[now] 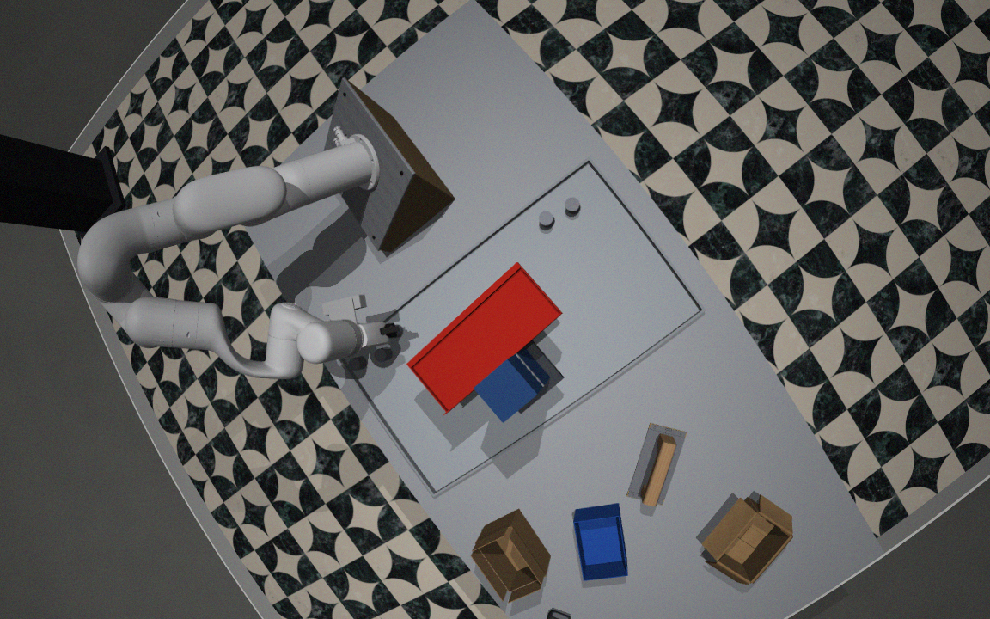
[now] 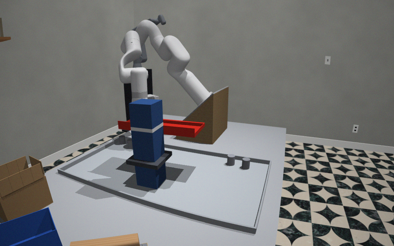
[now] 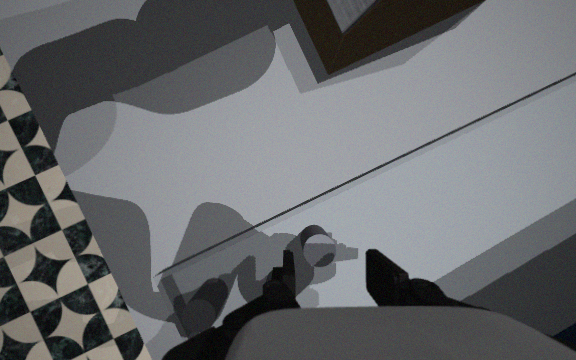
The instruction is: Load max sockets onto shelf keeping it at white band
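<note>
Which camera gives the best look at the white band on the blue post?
The exterior view. It faces the blue post side-on, so the white band shows as a full stripe, level with the red shelf. The top view shows the post only from above, band hidden. The wrist view shows no band at all.
</note>
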`<state>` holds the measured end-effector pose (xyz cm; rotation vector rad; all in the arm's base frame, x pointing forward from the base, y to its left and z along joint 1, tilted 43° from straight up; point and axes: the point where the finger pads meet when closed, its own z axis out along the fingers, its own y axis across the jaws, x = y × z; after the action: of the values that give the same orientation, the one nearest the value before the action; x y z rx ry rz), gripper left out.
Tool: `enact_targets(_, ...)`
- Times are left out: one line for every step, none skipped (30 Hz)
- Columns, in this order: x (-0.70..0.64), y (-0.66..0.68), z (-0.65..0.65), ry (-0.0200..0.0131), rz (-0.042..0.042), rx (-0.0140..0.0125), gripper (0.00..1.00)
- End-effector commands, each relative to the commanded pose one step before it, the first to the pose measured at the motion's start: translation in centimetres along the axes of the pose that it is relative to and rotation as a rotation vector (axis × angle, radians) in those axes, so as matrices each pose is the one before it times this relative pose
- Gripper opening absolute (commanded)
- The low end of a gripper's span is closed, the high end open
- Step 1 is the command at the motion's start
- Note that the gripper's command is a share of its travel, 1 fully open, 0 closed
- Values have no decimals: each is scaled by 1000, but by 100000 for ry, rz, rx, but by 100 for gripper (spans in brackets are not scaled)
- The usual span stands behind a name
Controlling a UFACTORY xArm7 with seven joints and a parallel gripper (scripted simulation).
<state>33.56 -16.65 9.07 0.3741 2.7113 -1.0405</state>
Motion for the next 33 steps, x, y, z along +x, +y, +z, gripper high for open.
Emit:
enact_targets(-217,73,949,-525,17,-23,61)
enact_targets(-1,1,124,0,0,-1,61)
enact_targets(0,1,73,1,0,-1,61)
enact_targets(0,0,30,0,0,-1,61)
enact_targets(0,0,5,0,0,0,61)
enact_targets(0,0,0,0,0,0,61)
enact_targets(0,0,0,0,0,0,61)
enact_targets(0,0,0,0,0,0,61)
enact_targets(0,0,5,0,0,0,61)
enact_targets(-1,0,29,0,0,1,61)
enact_targets(-2,0,70,-1,0,1,61)
enact_targets(-3,1,119,0,0,1,61)
enact_targets(0,0,0,0,0,0,61)
enact_targets(0,0,0,0,0,0,61)
enact_targets(-3,2,171,0,0,-1,61)
enact_targets(-5,2,220,0,0,0,61)
enact_targets(-6,2,261,0,0,0,61)
enact_targets(-7,2,291,0,0,0,61)
enact_targets(-6,3,308,1,-1,-1,61)
enact_targets(-8,2,310,-1,1,2,61)
enact_targets(-6,3,297,1,0,-1,61)
enact_targets(-7,2,270,0,0,1,61)
enact_targets(-5,2,230,0,0,-1,61)
enact_targets(-5,1,181,0,0,1,61)
enact_targets(-2,1,127,0,0,-1,61)
enact_targets(-1,1,74,0,0,-1,61)
enact_targets(0,0,31,0,0,0,61)
enact_targets(0,0,5,0,0,0,61)
enact_targets(0,0,0,0,0,0,61)
enact_targets(0,0,0,0,0,0,61)
enact_targets(0,0,0,0,0,0,61)
enact_targets(0,0,0,0,0,0,61)
enact_targets(0,0,0,0,0,0,61)
